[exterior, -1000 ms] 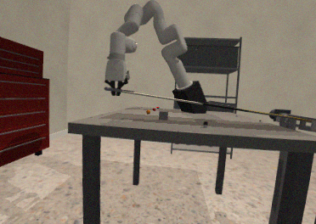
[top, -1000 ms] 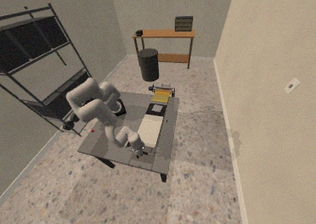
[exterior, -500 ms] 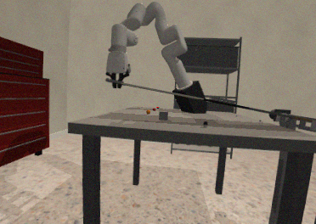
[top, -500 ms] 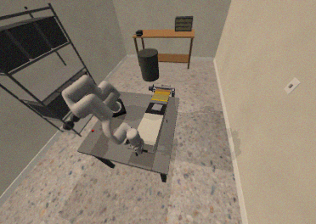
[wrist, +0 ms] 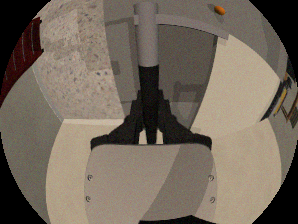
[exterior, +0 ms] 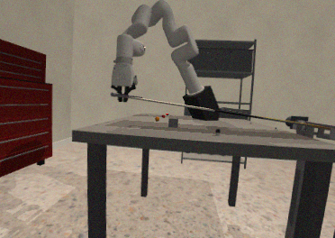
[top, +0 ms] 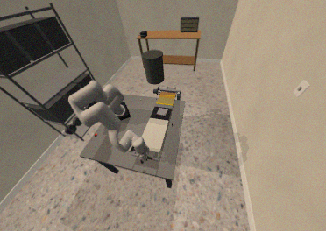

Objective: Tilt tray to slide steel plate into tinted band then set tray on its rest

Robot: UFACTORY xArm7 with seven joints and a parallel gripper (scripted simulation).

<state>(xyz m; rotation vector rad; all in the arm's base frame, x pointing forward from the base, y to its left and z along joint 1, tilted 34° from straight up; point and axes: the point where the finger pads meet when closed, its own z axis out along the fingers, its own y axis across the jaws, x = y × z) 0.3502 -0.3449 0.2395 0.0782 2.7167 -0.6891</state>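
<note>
The tray (top: 159,122) is a long narrow bed on the grey table, cream at the near end, with a yellow tinted band (top: 166,100) near the far end. The steel plate (top: 161,112) is a small grey square lying flat on a dark patch of the bed, just on the near side of the yellow band. My gripper (top: 142,156) is shut on the tray handle (wrist: 147,36) at the near end. In the side view the tray (exterior: 216,109) is a thin line sloping down from my gripper (exterior: 122,96) to its pivot (exterior: 301,120). The plate is hidden there.
A small grey block (exterior: 173,122), an orange ball (exterior: 157,118) and a black knob (exterior: 217,131) sit on the table under the raised tray. A black bin (top: 152,66), a wooden side table (top: 168,36), a metal rack (top: 39,65) and a red cabinet (exterior: 22,107) stand around.
</note>
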